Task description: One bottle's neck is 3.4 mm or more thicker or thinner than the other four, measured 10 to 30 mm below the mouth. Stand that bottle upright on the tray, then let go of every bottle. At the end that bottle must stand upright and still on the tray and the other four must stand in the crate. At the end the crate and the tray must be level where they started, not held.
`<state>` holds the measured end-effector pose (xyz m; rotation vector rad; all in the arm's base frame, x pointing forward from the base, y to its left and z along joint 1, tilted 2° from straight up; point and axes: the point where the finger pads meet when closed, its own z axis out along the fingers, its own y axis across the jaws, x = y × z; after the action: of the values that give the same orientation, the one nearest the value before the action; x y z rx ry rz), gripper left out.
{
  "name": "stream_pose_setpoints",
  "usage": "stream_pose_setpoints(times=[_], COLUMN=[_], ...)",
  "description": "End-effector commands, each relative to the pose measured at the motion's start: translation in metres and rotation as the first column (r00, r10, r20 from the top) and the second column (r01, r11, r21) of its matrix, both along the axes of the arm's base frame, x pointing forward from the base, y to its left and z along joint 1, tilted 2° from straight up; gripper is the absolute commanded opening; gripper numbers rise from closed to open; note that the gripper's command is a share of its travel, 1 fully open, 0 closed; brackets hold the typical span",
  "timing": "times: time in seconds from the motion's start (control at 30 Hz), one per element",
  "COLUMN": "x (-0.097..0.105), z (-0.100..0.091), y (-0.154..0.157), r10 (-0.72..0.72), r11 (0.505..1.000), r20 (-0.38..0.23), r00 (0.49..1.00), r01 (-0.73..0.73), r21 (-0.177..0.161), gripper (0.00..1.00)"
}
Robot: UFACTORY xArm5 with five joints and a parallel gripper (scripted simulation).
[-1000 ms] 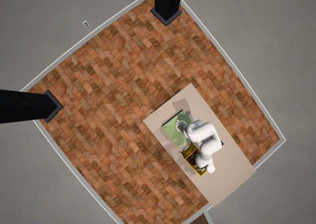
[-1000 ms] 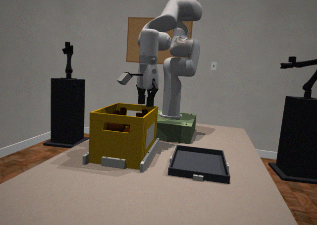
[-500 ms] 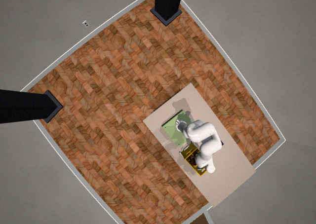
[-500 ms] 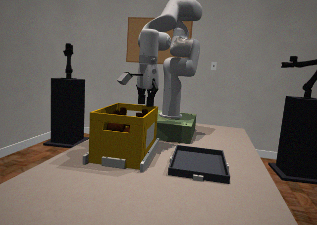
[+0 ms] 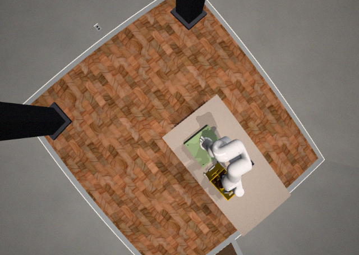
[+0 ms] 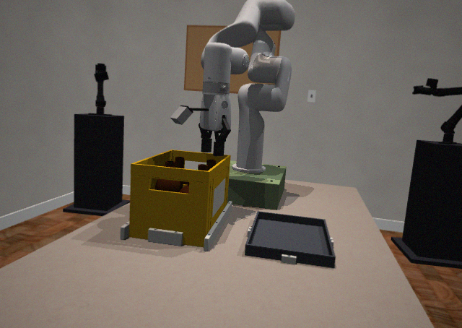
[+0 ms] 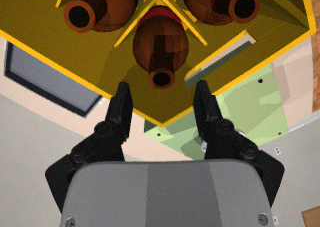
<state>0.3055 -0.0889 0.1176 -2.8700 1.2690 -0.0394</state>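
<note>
The yellow crate [image 5: 212,174] [image 6: 167,212] [image 7: 75,59] stands level on the table. Four brown bottle necks show above its inside in the exterior view, among them one neck [image 6: 180,162] at the back. The wrist view shows three upright bottles: one at the left [image 7: 107,9], one at the right [image 7: 212,2] and one in the middle [image 7: 161,44], nearest the fingers. Other bottles are hidden, and neck thickness is hard to compare. My gripper [image 6: 212,151] [image 7: 162,92] is open and empty, pointing down over the crate's rear corner. The dark tray [image 6: 268,252] [image 7: 55,76] is empty.
Pale guide blocks [image 6: 165,236] stand against the crate's foot, and small clips [image 6: 289,259] against the tray. The green robot base [image 5: 194,148] [image 6: 253,191] [image 7: 265,107] stands behind the crate. The crate's high walls surround the bottles, with yellow dividers between them.
</note>
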Motion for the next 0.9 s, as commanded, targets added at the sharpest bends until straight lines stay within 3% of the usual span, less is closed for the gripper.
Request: stream_pose_setpoints(times=[0.0, 0.87], x=[0.001, 0.002], z=[-0.001, -0.028], y=[0.000, 0.000], r10=[0.000, 0.000], r11=[1.000, 1.000], r20=[0.003, 0.003], r00=[1.000, 1.000], r01=[0.000, 0.000], r21=[-0.001, -0.001], gripper=[0.65, 0.65])
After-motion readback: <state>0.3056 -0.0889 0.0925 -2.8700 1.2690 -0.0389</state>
